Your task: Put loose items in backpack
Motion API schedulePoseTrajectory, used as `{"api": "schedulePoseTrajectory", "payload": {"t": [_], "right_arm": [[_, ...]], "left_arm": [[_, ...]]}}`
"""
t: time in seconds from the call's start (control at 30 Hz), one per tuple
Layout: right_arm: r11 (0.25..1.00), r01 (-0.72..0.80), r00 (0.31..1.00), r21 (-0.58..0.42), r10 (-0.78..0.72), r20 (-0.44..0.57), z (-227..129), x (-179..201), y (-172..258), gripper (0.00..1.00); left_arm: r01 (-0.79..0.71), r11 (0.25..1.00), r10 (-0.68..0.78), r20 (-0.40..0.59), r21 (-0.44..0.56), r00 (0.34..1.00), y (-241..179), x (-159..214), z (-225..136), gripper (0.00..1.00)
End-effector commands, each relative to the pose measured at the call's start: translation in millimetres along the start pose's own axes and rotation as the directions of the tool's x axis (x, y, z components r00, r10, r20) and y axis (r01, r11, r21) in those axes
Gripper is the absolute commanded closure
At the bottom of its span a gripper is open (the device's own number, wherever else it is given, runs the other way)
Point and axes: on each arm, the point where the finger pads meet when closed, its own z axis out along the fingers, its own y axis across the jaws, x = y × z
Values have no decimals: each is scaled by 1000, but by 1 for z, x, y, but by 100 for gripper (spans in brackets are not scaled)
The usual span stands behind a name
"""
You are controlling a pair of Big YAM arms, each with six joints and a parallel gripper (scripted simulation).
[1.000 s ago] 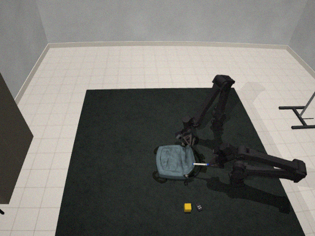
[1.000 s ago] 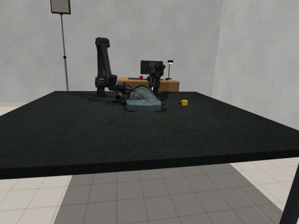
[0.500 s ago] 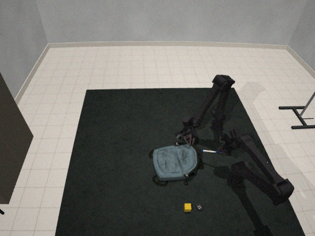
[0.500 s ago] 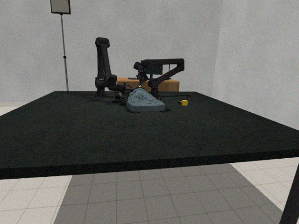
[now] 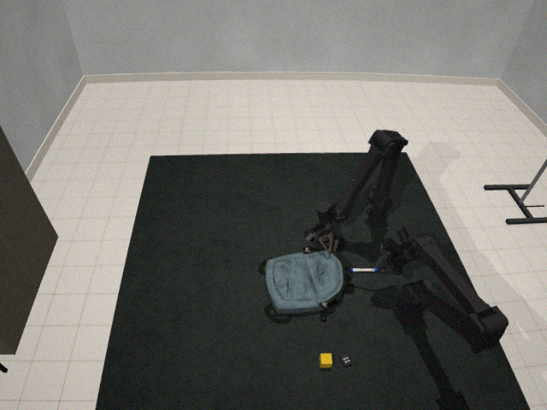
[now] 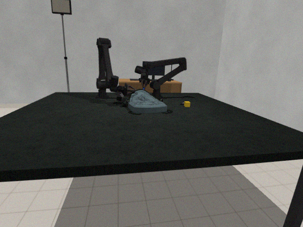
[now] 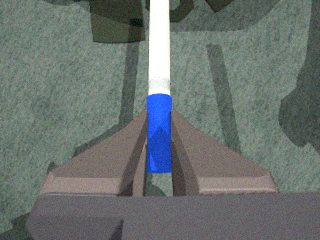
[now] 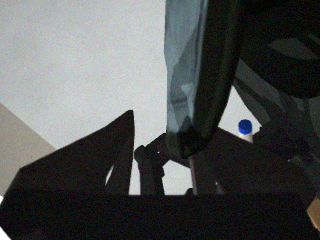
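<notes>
- My left fingers (image 5: 379, 269) (image 6: 143, 88) are closed on the marker (image 5: 364, 269) (image 6: 143, 89) (image 7: 159, 60) (image 8: 245, 127), pinching it by its blue end. Gripping it there, I judge, leaves the long white body free to lead into the bag.
- My right fingers (image 5: 329, 249) (image 6: 132, 88) stand partly spread and pinch nothing. The edge of the flap (image 5: 321, 272) (image 6: 141, 95) (image 8: 185, 65) hangs close to one of them; I can't tell whether it touches. I take them to be there to keep the cloth off the opening.
- The backpack (image 5: 282, 305) (image 6: 147, 109) (image 8: 222, 75) lies on the tabletop (image 5: 198, 220) (image 6: 147, 136). From above, the marker's far end sits just beside it, pointing at the flap side, so the marker isn't inside.
- The yellow cube (image 5: 326, 360) (image 6: 187, 104) and the dark key fob (image 5: 345, 360) (image 6: 182, 103) rest near each other, outside the bag and well apart from both sets of fingers. Nothing holds them; I'd leave them until the marker is in.
- My next move should bring the marker under the flap before I let go. The loose cloth could sag across its path.
</notes>
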Motion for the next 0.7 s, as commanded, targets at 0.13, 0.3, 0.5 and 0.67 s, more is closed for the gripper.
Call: {"api": "schedulePoseTrajectory", "payload": {"t": [0.13,0.3,0.5,0.67], "right_arm": [[998,57,998,-35,-57,-1,-6,2,19,68],[998,57,998,-35,-57,-1,-6,2,19,68],[998,57,998,-35,-57,-1,-6,2,18,68],[998,57,998,-35,-57,-1,-6,2,18,68]], "left_arm": [[63,998,-64,31,30,997,-15,-20,-6,94],[40,999,-41,25,21,999,-12,-22,3,94],[40,999,-40,32,28,999,-13,-32,4,94],[41,999,-42,36,31,998,-14,-40,7,94]]}}
